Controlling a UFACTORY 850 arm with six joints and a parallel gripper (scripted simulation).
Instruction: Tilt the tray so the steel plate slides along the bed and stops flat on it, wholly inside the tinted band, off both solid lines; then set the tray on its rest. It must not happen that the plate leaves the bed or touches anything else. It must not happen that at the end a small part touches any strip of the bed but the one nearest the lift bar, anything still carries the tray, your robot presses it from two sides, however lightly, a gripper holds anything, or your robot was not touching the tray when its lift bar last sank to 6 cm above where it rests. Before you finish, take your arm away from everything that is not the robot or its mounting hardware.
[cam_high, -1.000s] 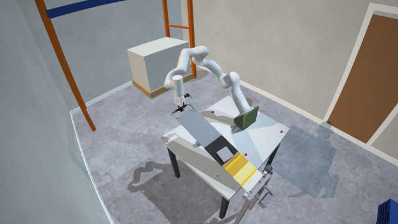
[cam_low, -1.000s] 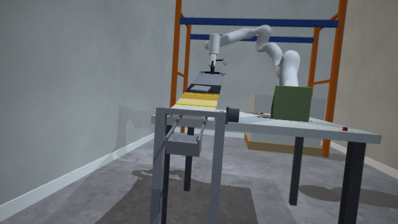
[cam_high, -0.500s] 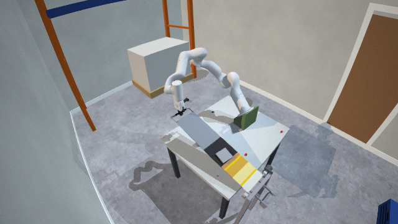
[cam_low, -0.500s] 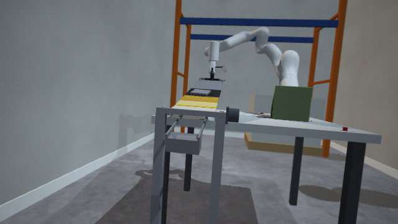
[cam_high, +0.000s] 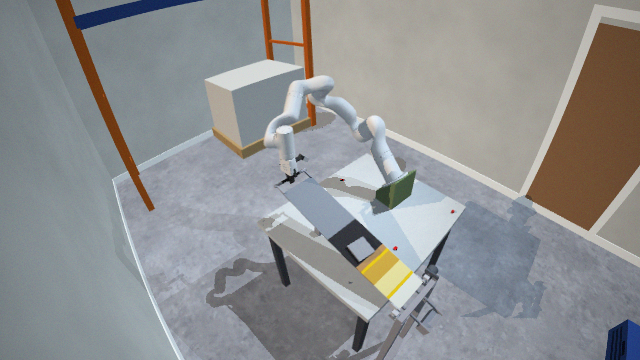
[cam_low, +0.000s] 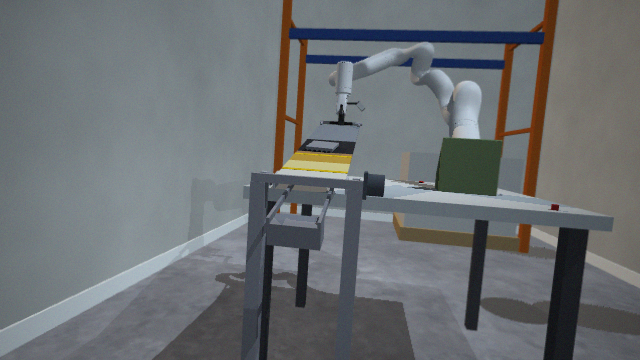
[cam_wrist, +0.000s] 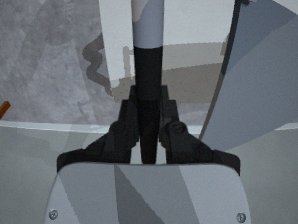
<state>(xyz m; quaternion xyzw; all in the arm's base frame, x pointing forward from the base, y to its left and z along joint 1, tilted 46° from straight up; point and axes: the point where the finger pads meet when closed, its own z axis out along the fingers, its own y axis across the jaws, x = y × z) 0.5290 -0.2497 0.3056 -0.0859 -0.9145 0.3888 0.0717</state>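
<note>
The long grey tray (cam_high: 315, 205) (cam_low: 335, 132) slopes down from its far end to the pivot stand at the table's near corner. My gripper (cam_high: 290, 176) (cam_low: 341, 119) (cam_wrist: 149, 98) is shut on the tray handle (cam_wrist: 148, 76) at the raised far end. The steel plate (cam_high: 360, 248) (cam_low: 322, 145) lies flat on a dark patch of the bed, just uphill of the yellow tinted band (cam_high: 386, 272) (cam_low: 317, 162). Its lower edge is close to the band's upper solid line (cam_high: 375, 260). The lower solid line (cam_high: 400, 286) is bare.
The table (cam_high: 425, 215) (cam_low: 500, 205) carries a green box (cam_high: 396, 190) (cam_low: 468, 166) at the arm's base and small red markers (cam_high: 453, 211). A grey stand (cam_low: 305, 180) (cam_high: 415, 310) with a catch bin (cam_low: 292, 232) holds the tray's low end. A crate and orange racking stand behind.
</note>
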